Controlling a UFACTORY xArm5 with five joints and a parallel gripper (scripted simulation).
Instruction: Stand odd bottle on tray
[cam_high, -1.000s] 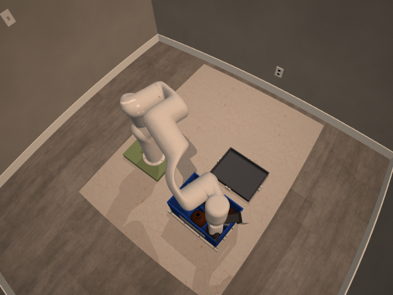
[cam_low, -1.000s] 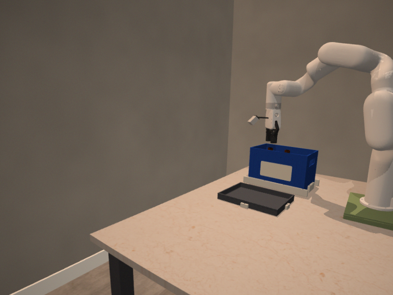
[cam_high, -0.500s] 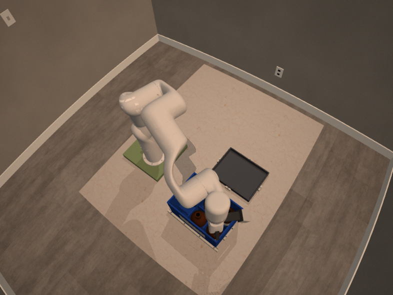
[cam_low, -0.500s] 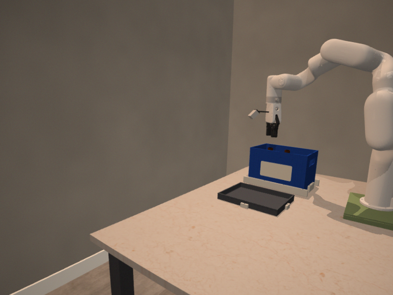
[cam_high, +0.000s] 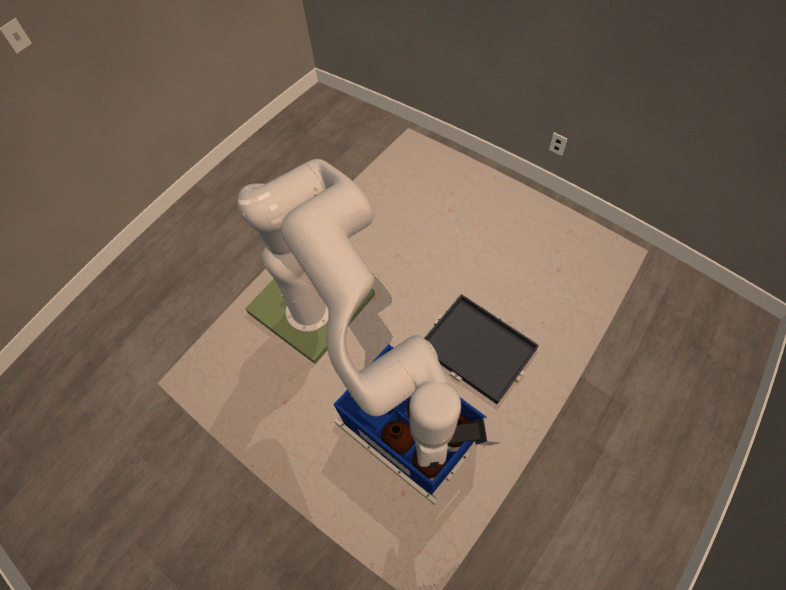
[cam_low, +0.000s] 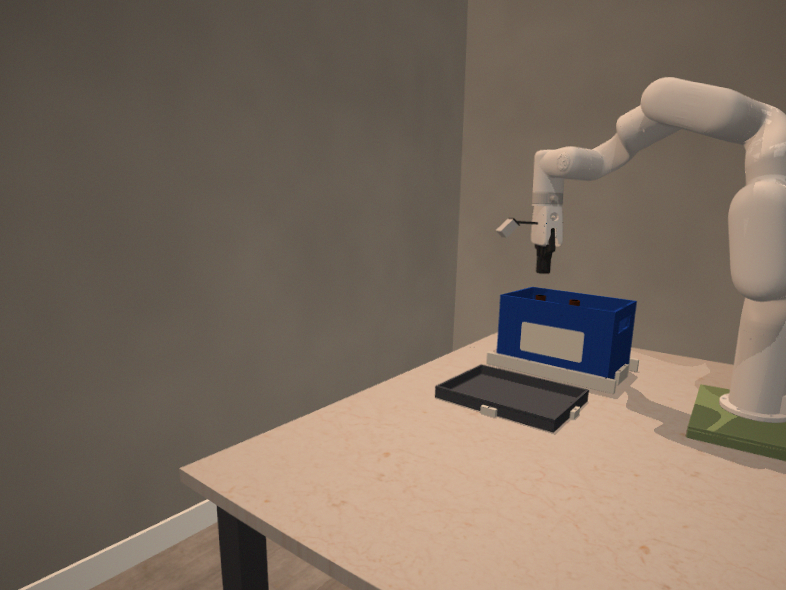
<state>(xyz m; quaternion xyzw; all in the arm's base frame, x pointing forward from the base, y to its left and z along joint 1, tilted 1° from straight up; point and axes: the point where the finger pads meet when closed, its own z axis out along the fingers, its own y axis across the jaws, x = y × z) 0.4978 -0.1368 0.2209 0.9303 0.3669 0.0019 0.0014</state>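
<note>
Fingers (cam_low: 543, 261) pressed together on nothing: my gripper (cam_low: 543, 266) hangs above the blue crate (cam_low: 565, 333), well clear of its rim, with no bottle in it. I judge that I am between neck checks, and which bottle is the odd one I cannot tell from either view. All the bottles I can see stand in the crate; one brown bottle (cam_high: 394, 434) shows its round dark mouth plainly from the top camera, and two more mouths just peek over the rim in the exterior view.

To do this step well, I would spread the fingers before descending, line them up square over a single mouth, and come straight down so they straddle the neck just below the lip, not the shoulder. The cells are tight, so any sideways drift would nudge a neighbour or the divider. I would close slowly and keep the wrist vertical.

The crate is a hard-looking, deep rectangular box with a pale label panel and cut handle slots, seated in a light frame. The tray (cam_low: 558, 421) is shallow, matte dark grey, flat-floored with a low lip, just beside the crate on the marbled beige table top (cam_low: 380, 508). The bottles look glossy and rounded, likely slippery.
</note>
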